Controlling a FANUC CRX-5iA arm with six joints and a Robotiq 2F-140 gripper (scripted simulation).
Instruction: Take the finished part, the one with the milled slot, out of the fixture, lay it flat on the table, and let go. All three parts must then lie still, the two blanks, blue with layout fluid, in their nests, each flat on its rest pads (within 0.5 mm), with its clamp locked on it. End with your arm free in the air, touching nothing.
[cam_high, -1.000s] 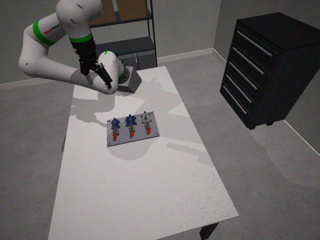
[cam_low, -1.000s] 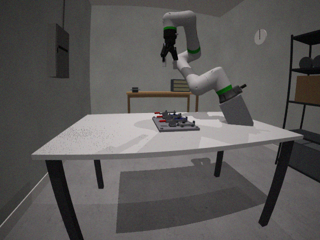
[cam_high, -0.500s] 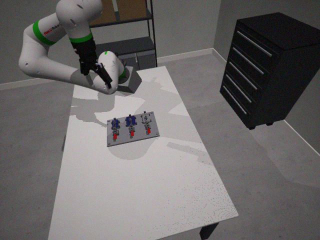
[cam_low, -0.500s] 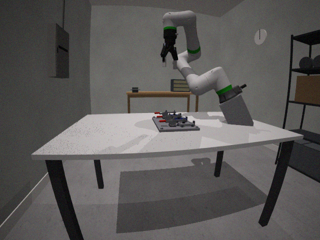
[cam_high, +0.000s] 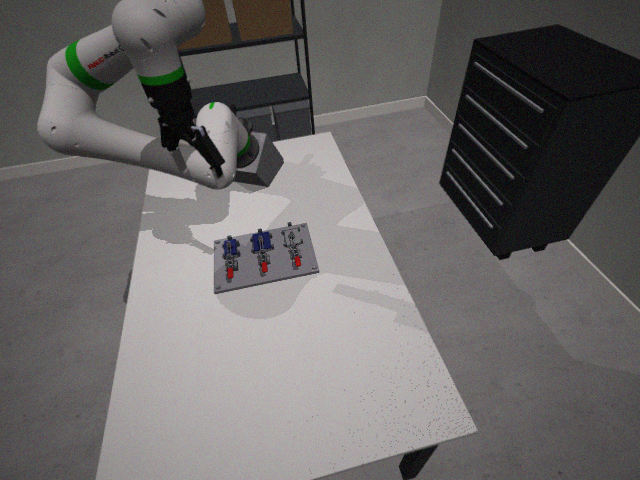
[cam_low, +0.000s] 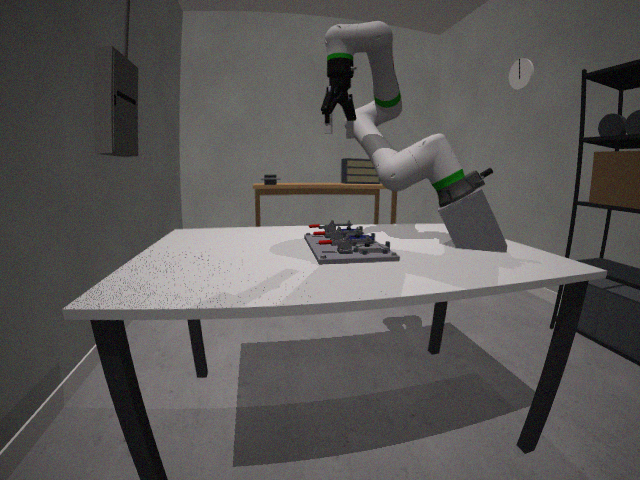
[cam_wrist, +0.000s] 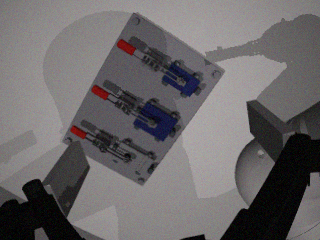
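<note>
A grey fixture plate (cam_high: 268, 279) (cam_low: 356, 257) (cam_wrist: 94, 116) lies on the white table (cam_high: 258, 387) (cam_low: 206, 268). Two blue blanks (cam_high: 231, 248) (cam_high: 262, 240) (cam_wrist: 182, 79) (cam_wrist: 156, 120) sit in its left and middle nests. The grey finished part (cam_high: 293, 241) (cam_low: 369, 249) (cam_wrist: 136, 155) sits in the right nest. A clamp with a red handle (cam_high: 230, 272) (cam_high: 263, 267) (cam_high: 297, 262) stands at each nest. My gripper (cam_high: 193, 157) (cam_low: 339, 119) (cam_wrist: 164, 136) is open and empty. It hangs high above the table, back and to the left of the fixture.
The robot's grey pedestal (cam_high: 261, 165) (cam_low: 473, 222) stands at the table's far end. A black drawer cabinet (cam_high: 537, 134) stands on the floor to the right. A metal shelf (cam_high: 258, 51) (cam_low: 610, 155) and a wooden side table (cam_low: 315, 188) stand beyond.
</note>
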